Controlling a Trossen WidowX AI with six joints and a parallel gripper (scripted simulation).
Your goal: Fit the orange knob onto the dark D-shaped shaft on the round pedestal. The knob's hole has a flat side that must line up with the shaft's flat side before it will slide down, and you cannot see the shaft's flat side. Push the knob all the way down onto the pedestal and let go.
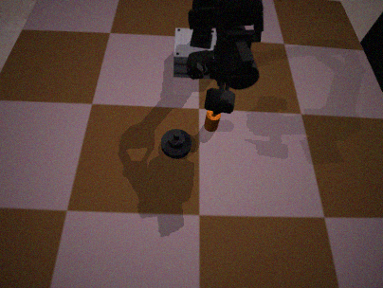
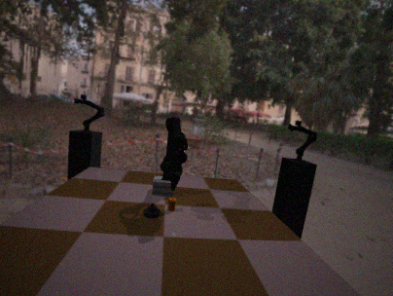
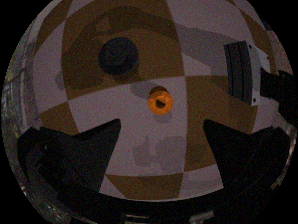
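Note:
The orange knob stands upright on the checkered table, hole up, on a pale square near a brown one. The hole shows dark in the wrist view; its flat side is too blurred to tell. The dark round pedestal stands close by on the brown square, with the short shaft at its centre. The shaft's flat side cannot be seen. My gripper is wide open and empty, above the knob and touching nothing; in the wrist view the knob shows just beyond the line between the fingertips.
The arm's pale grey base is behind the knob as the top camera sees it. Two black stands with small arms are beyond the table. The arm's shadow falls around the pedestal.

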